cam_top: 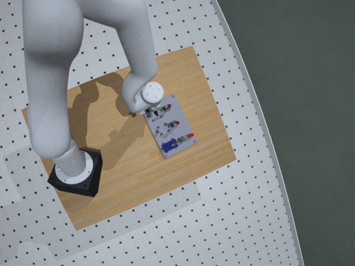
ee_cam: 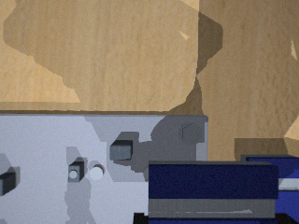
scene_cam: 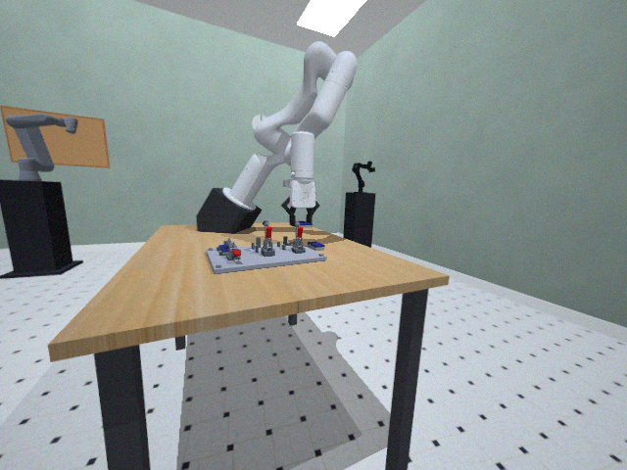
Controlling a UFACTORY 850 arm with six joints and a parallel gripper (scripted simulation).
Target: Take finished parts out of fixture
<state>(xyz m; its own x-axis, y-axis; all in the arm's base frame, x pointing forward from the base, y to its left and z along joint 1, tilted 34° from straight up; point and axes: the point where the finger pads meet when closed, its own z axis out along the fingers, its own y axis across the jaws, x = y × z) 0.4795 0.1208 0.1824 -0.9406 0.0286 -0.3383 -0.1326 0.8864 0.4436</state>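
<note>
My gripper (scene_cam: 302, 221) hangs just above the far end of the grey fixture plate (cam_top: 183, 128) (scene_cam: 283, 260) (ee_cam: 42, 140). It is shut on a blue slotted part (scene_cam: 306, 222) (ee_cam: 212, 184), held clear of the plate; a grey slot band shows along its lower side in the wrist view. A second blue part (scene_cam: 316, 245) (ee_cam: 286, 169) lies on the table just off the plate's edge. The blue blank (cam_top: 168, 146) (scene_cam: 222, 248) sits at the plate's other end under a lowered clamp with a red handle (cam_top: 190, 134) (scene_cam: 235, 251).
Two more clamps stand with red handles up (scene_cam: 268, 232) (scene_cam: 300, 232) over empty stations with small stop pins. The plate lies on the wooden table (cam_top: 128, 172) (scene_cam: 202, 298) (ee_cam: 93, 47). My black base (cam_top: 77, 177) is mounted at a table corner.
</note>
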